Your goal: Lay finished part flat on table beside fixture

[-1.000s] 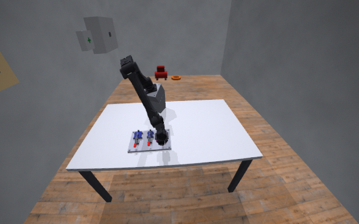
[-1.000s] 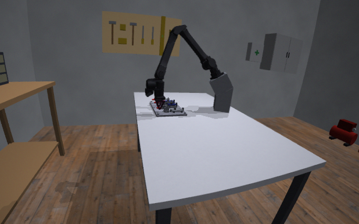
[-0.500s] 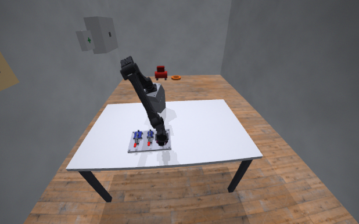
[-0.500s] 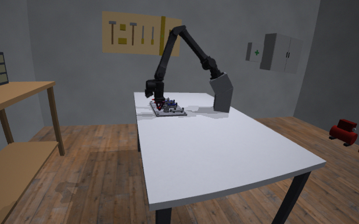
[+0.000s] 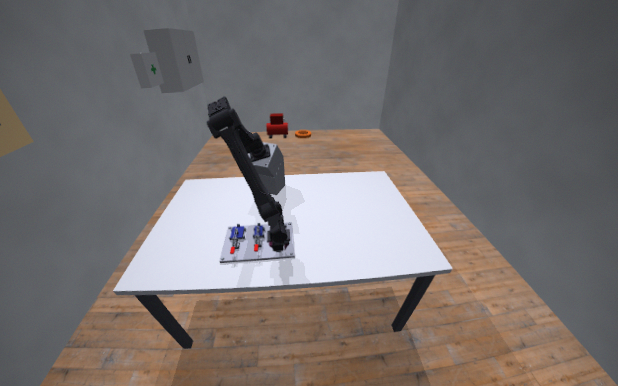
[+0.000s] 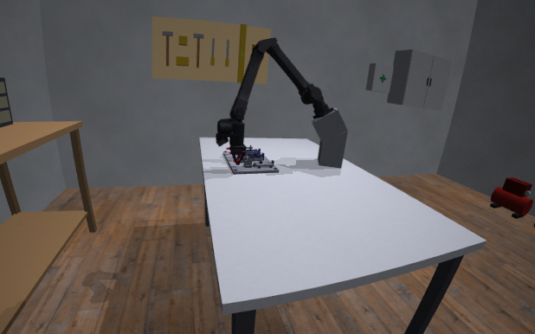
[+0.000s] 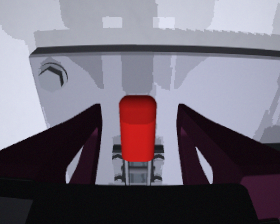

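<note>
Gripper [image 5: 279, 244] [image 6: 238, 162] [image 7: 139, 113] fingers stand spread around a red handle [image 7: 137, 130], touching neither side; at nine o'clock from above, we see two blue blanks [image 5: 258, 231] [image 6: 256, 155] on the fixture [image 5: 246, 255] [image 6: 256, 171] [image 7: 83, 75]. We cannot make out the finished part.

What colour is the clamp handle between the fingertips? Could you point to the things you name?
Red [image 7: 137, 131], seen best in the wrist view.

Dim grey walls, bright tabletop; arm shadows hard-edged; fixture detail prob. too soft.

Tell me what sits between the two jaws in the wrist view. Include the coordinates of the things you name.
A red clamp handle [image 7: 137, 130] stands between the open jaws, with a visible gap on either side; the wrist view shows this.
</note>
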### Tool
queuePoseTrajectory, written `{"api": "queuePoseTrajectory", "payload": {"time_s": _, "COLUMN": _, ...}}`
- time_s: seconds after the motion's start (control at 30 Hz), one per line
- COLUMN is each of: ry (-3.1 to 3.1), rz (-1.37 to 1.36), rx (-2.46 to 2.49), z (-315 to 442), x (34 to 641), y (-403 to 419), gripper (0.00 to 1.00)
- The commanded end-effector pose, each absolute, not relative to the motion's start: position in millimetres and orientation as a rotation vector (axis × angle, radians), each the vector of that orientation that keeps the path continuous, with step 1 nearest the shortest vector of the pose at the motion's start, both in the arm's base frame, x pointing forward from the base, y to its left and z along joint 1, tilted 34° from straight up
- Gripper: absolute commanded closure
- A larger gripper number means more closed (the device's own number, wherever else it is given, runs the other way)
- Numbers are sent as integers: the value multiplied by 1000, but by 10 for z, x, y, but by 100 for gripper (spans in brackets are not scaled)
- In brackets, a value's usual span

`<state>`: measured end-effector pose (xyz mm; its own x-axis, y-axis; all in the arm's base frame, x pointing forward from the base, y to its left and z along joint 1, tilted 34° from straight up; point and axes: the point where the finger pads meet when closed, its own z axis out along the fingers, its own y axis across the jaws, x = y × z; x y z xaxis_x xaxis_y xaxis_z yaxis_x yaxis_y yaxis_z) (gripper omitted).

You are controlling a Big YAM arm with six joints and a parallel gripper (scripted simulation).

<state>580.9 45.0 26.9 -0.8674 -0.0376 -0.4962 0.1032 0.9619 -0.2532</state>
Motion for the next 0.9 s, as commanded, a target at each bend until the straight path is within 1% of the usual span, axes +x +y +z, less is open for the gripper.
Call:
{"api": "queuePoseTrajectory", "payload": {"time_s": 0.0, "ry": 2585, "rz": -369, "rx": 44, "z": 254, "x": 5889, "y": 436, "gripper": 55}}
{"api": "queuePoseTrajectory", "payload": {"time_s": 0.53, "ry": 2601, "rz": -374, "rx": 31, "z": 181, "x": 5817, "y": 464, "gripper": 55}}
{"api": "queuePoseTrajectory", "payload": {"time_s": 0.57, "ry": 2600, "rz": -373, "rx": 31, "z": 187, "x": 5814, "y": 466, "gripper": 100}}
{"api": "queuePoseTrajectory", "payload": {"time_s": 0.87, "ry": 2602, "rz": -374, "rx": 39, "z": 203, "x": 5779, "y": 478, "gripper": 100}}
